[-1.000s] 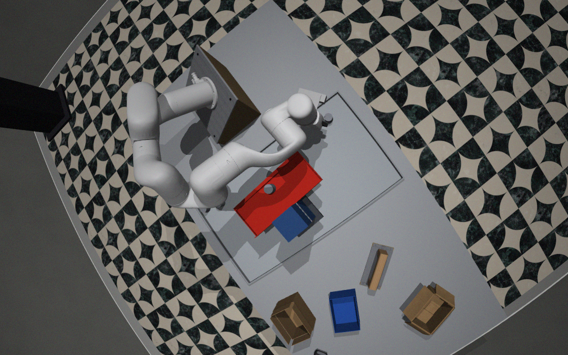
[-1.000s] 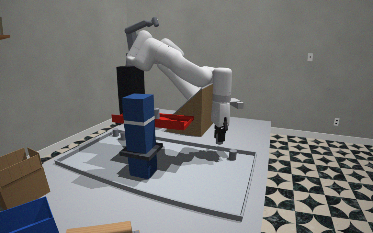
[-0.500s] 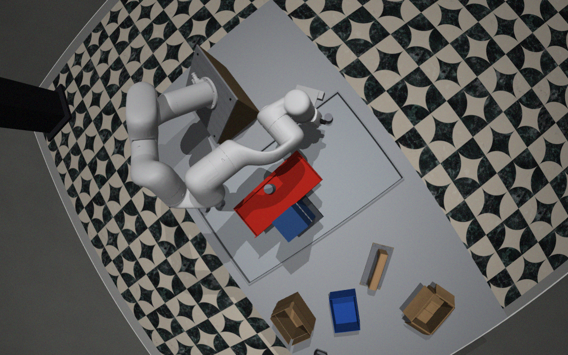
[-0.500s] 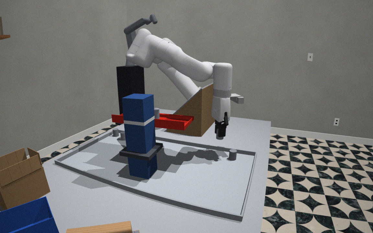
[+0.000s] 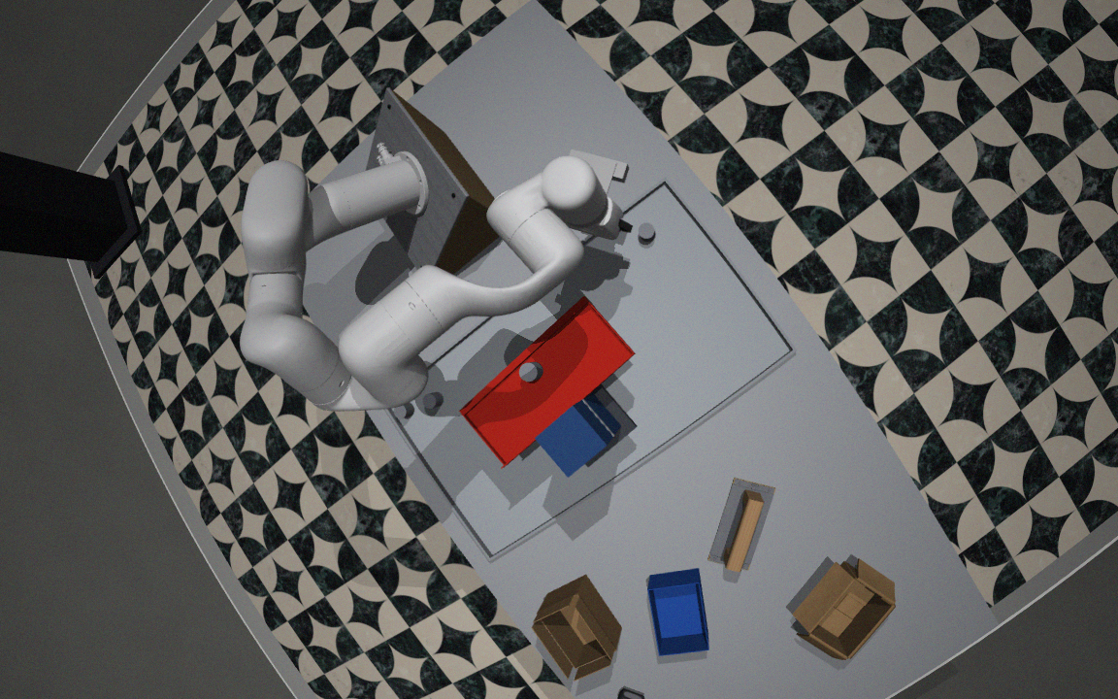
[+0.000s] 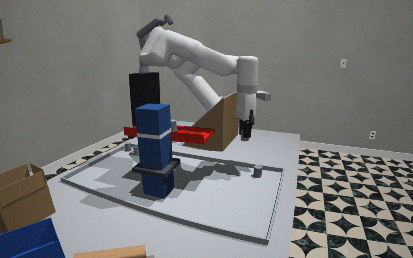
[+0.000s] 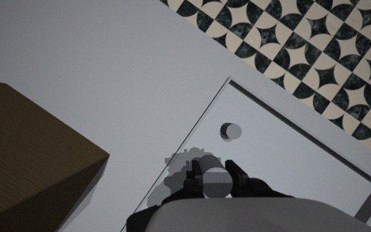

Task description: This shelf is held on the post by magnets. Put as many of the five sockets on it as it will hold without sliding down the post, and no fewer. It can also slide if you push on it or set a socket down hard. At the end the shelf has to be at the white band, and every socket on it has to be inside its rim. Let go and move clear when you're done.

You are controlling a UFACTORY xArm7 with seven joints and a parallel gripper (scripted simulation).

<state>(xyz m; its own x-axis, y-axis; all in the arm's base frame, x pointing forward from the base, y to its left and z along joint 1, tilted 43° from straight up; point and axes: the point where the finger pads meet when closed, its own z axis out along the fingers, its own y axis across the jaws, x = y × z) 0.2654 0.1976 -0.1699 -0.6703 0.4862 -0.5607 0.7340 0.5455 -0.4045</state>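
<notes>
My gripper [image 6: 245, 135] [image 7: 211, 172] is shut on a grey socket [image 6: 244, 139] [image 7: 218, 187], held in the air above the tray's back edge. Another socket [image 5: 646, 233] [image 6: 257, 171] [image 7: 234, 131] stands on the tray near that corner. One socket [image 5: 530, 372] [image 6: 173, 125] stands on the red shelf [image 5: 607, 351] [image 6: 188, 137], inside its rim. Two sockets stand at the tray's far left; in the exterior view they are one socket [image 6: 127, 146] and its neighbour [image 6: 136, 150]. The shelf looks level with the white band [image 6: 148, 136] on the blue post [image 5: 570, 441] [image 6: 153, 153]; its joint is hidden.
A dark collar [image 6: 151, 172] surrounds the post low down. The grey-rimmed tray [image 5: 710, 321] [image 6: 221, 205] lies beneath. The brown wedge-shaped arm base [image 5: 459, 216] [image 6: 214, 128] [image 7: 37, 138] stands behind. Two cardboard boxes, a blue bin [image 5: 678, 613] [image 6: 25, 240] and a wooden block [image 5: 745, 530] lie outside the tray.
</notes>
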